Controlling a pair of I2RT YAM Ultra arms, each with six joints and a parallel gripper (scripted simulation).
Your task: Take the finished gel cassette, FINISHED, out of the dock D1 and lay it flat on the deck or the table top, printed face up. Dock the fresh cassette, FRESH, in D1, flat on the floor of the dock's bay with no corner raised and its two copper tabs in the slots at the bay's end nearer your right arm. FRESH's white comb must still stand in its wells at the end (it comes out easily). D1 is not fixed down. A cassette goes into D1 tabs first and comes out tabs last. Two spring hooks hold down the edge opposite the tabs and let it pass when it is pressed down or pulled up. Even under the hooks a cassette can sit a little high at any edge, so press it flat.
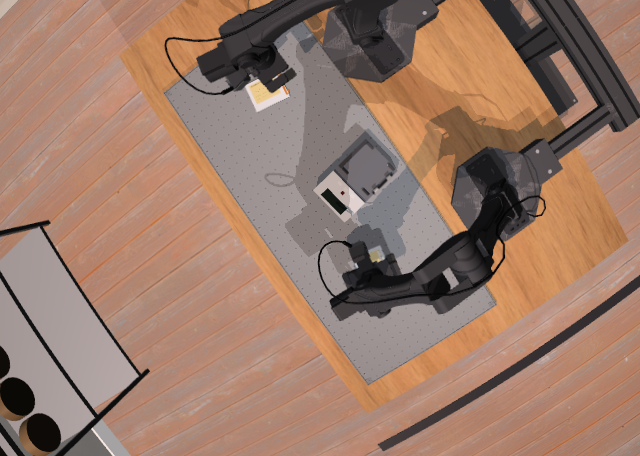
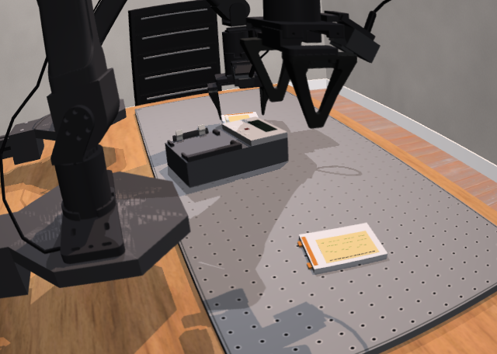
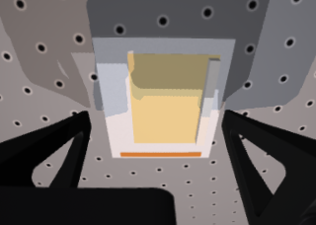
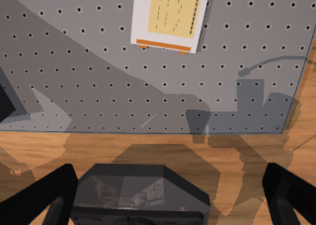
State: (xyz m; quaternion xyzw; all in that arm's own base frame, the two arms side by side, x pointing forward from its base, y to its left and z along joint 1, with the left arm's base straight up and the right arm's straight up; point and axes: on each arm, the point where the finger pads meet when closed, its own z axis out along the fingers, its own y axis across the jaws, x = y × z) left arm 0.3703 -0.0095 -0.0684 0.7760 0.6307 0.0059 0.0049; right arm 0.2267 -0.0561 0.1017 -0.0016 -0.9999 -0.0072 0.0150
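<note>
D1 (image 1: pixel 368 165) (image 2: pixel 241 161) stands mid-deck, its bay empty. FINISHED (image 1: pixel 264 92) (image 2: pixel 347 246) (image 4: pixel 175 13) lies flat on the deck, printed face up, copper tabs showing. My right gripper (image 2: pixel 296 113) (image 4: pixel 168 174) is open and empty, high above the deck. FRESH (image 1: pixel 375 255) (image 3: pixel 165 118) lies flat on the deck beyond D1, partly hidden in the exterior view. Its comb (image 3: pixel 213 82) stands along one side of the gel; its tabs cannot be made out. My left gripper (image 2: pixel 241 114) (image 3: pixel 157 117) is open, with a finger beside each long edge of FRESH.
D1's display panel (image 1: pixel 345 190) (image 2: pixel 256 130) is on its side away from the arm bases. Two metal hooks stand at the bay's end nearer my left arm. The perforated deck (image 1: pixel 222 146) (image 2: pixel 361 198) ends at the wooden table (image 1: pixel 454 69) (image 4: pixel 242 151).
</note>
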